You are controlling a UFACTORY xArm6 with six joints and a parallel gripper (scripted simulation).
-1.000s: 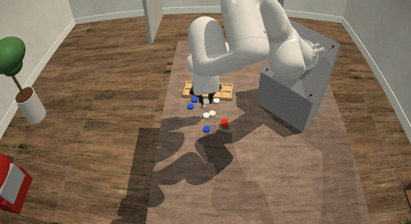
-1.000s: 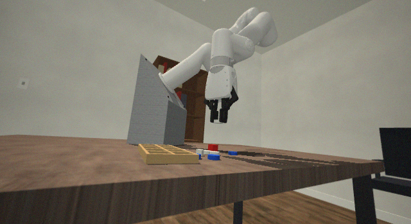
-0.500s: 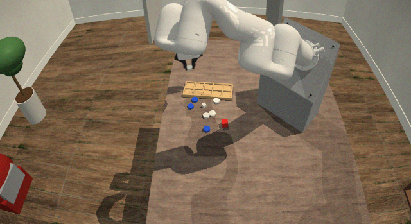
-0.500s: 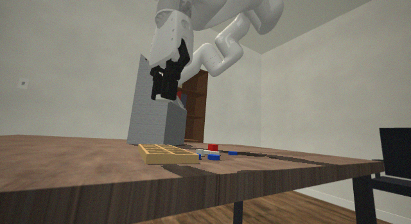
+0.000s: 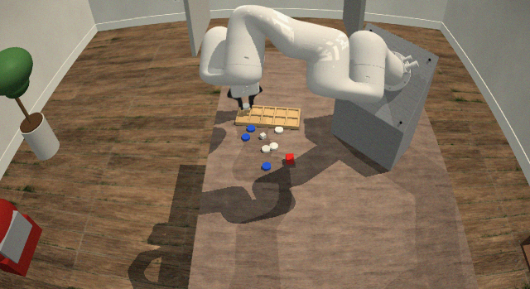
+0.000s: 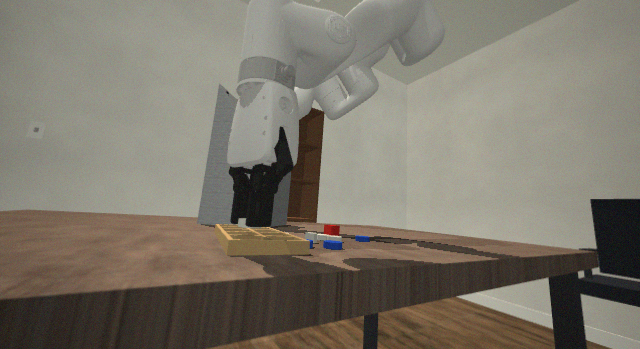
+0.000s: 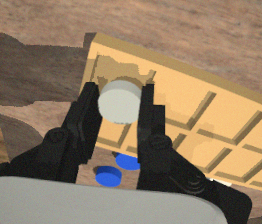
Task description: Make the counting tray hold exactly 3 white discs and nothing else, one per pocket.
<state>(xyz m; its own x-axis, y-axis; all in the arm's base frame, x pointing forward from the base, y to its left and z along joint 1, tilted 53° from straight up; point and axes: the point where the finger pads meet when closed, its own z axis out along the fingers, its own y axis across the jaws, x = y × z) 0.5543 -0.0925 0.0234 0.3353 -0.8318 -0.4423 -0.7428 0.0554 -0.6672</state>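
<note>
The wooden counting tray (image 5: 268, 117) lies on the table, with two rows of pockets. The pockets I can see hold nothing. My gripper (image 5: 245, 105) hangs over the tray's left end and is shut on a white disc (image 7: 119, 102). In the wrist view the disc sits flat between the fingers, above a corner pocket of the tray (image 7: 195, 123). Three more white discs (image 5: 278, 130) (image 5: 273, 146) (image 5: 266, 148) lie on the table in front of the tray. In the low side view the gripper (image 6: 252, 219) stands just above the tray (image 6: 260, 239).
Three blue discs (image 5: 251, 127) (image 5: 245, 137) (image 5: 266, 166), a small white cube (image 5: 262, 136) and a red cube (image 5: 290, 158) lie in front of the tray. The grey robot base block (image 5: 378, 103) stands to the right. The arm arches over the tray's back side.
</note>
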